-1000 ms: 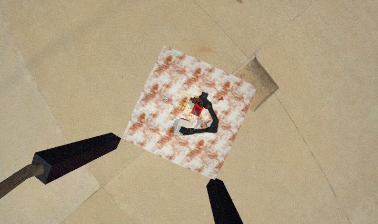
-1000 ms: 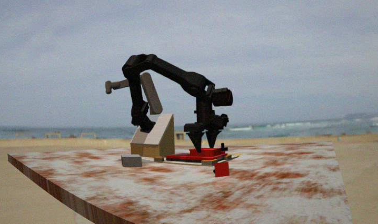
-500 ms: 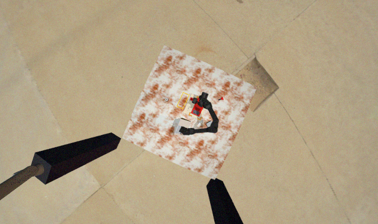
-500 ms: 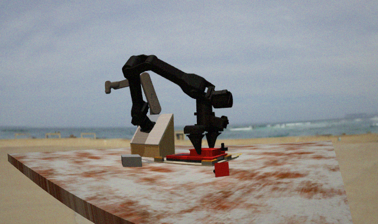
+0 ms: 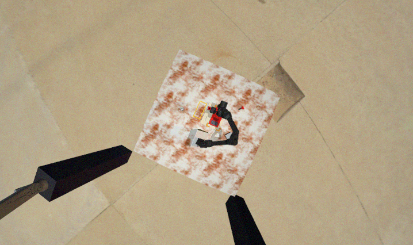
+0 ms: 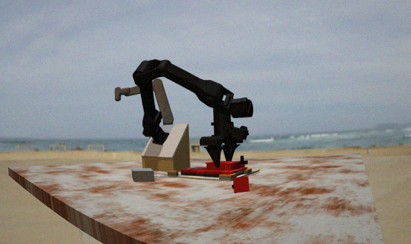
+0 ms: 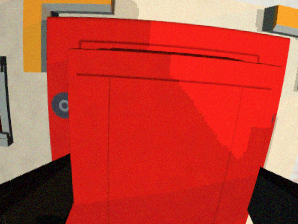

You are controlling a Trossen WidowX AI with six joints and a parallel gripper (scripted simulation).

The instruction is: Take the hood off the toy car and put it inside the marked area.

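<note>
The red toy car (image 5: pixel 215 120) (image 6: pixel 194 171) (image 7: pixel 100 31) sits on a pale board between orange and grey corner blocks. Its hood (image 6: pixel 236 165) (image 7: pixel 160 130) is a raised red panel at one end of the car; in the top view the arm mostly covers it. My gripper (image 6: pixel 222 162) (image 7: pixel 163 169) points down and is shut on the hood, one black finger at each side. The hood is still on or very close above the car body. The marked area (image 5: pixel 197 108) is a yellow outline on the table beside the board, left of the car in the top view.
The pale board (image 5: pixel 204 121) lies under the car. A red part (image 5: pixel 242 107) (image 6: pixel 241 184) stands on the table on the far side from the marked area. A grey block (image 6: pixel 142 174) and the arm's sloped base (image 6: pixel 179 141) are near. A small wheel (image 5: pixel 182 108) lies beyond the outline.
</note>
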